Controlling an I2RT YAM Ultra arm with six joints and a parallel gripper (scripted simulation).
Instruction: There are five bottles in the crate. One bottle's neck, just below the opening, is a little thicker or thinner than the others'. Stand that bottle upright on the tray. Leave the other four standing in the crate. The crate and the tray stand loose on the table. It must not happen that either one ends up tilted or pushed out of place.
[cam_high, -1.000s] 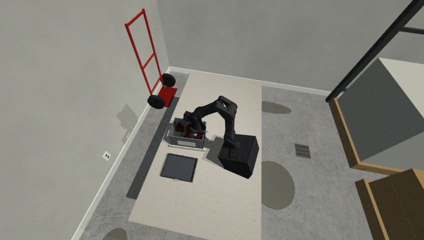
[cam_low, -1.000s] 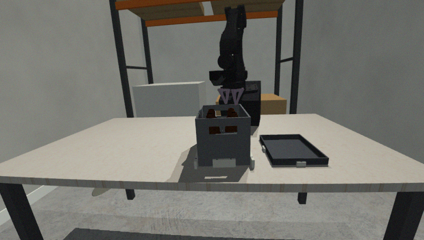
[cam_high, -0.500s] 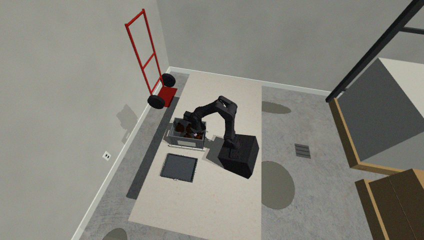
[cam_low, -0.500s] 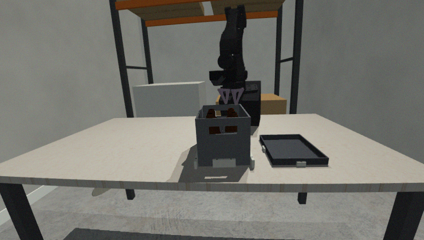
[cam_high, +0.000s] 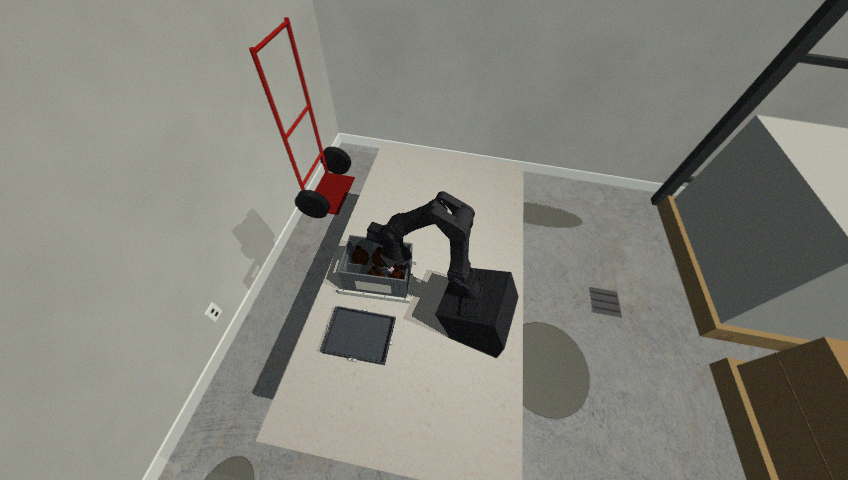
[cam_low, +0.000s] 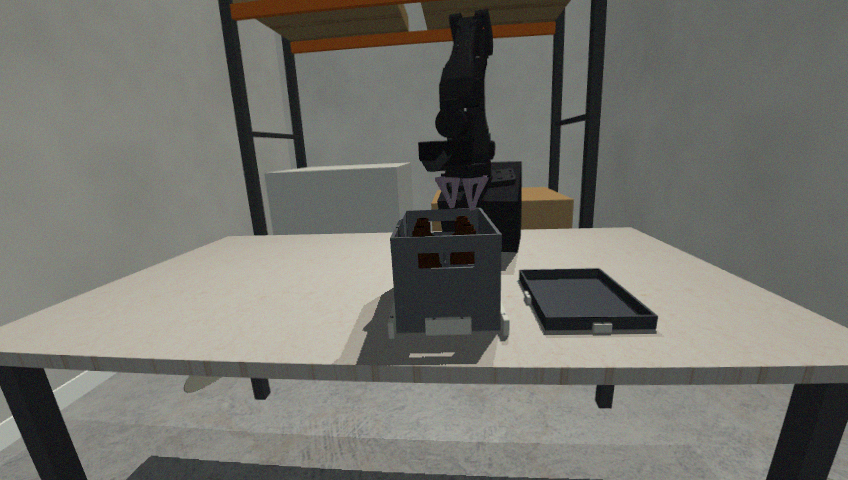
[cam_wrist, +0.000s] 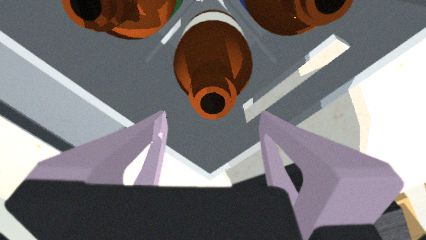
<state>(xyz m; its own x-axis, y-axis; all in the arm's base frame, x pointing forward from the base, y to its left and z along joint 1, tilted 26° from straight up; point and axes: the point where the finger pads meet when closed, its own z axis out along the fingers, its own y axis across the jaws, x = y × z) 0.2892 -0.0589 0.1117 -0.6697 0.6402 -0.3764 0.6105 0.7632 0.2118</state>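
A dark grey crate (cam_low: 445, 278) stands on the table and holds brown bottles. In the wrist view one brown bottle (cam_wrist: 212, 65) stands right under me, its open mouth just ahead of my fingertips. Parts of two more bottles show at the top left (cam_wrist: 107, 15) and the top right (cam_wrist: 300, 12). My gripper (cam_wrist: 213, 119) is open and empty, its lilac fingers to either side of the near bottle's mouth and above it. In the exterior view the gripper (cam_low: 461, 199) hangs just above the crate's rim. The black tray (cam_low: 586, 299) lies empty to the right of the crate.
The arm's black base (cam_high: 476, 309) stands on the table behind the crate. A red hand truck (cam_high: 303, 124) leans at the wall. Shelving with boxes (cam_low: 416, 23) stands behind the table.
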